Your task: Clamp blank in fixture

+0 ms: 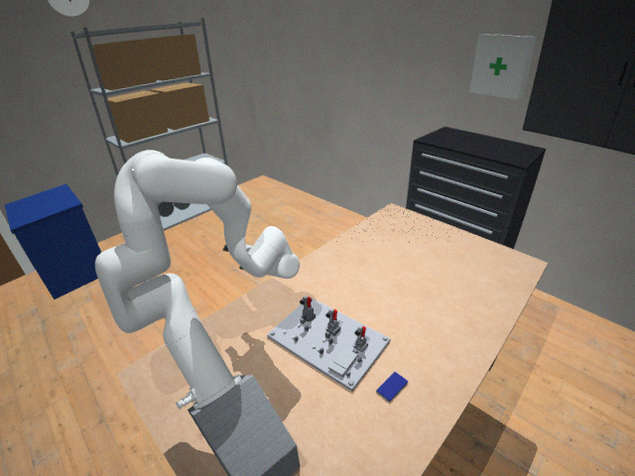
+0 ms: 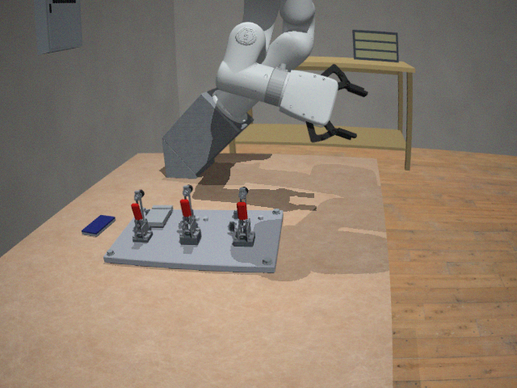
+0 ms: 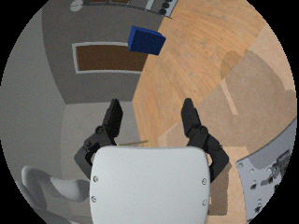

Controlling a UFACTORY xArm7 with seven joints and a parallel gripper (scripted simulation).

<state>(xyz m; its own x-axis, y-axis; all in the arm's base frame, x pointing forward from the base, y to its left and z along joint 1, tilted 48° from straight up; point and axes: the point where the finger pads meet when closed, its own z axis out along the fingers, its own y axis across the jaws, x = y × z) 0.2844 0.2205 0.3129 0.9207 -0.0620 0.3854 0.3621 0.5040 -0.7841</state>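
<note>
A grey fixture plate (image 1: pixel 328 344) (image 2: pixel 195 242) lies on the table with three toggle clamps, their red handles upright: (image 2: pixel 136 211), (image 2: pixel 185 208), (image 2: pixel 241 210). The grey finished part (image 2: pixel 158 216) (image 1: pixel 342 367) lies in the nest at the plate's end nearest the blue blank. The blue blank (image 1: pixel 391 386) (image 2: pixel 98 225) lies flat on the table beside that end of the plate. My gripper (image 2: pixel 355 112) (image 3: pixel 151 105) is open and empty, held high above the table's edge, far from the plate and pointing sideways. The plate's edge shows in the wrist view (image 3: pixel 271 177).
The arm's grey base block (image 1: pixel 246 435) (image 2: pixel 198 137) stands on the table behind the plate. A wooden shelf table (image 2: pixel 355 104) stands beyond the gripper. A black drawer cabinet (image 1: pixel 471 181), a blue bin (image 1: pixel 49 238) and a rack with boxes (image 1: pixel 151 86) stand off the table.
</note>
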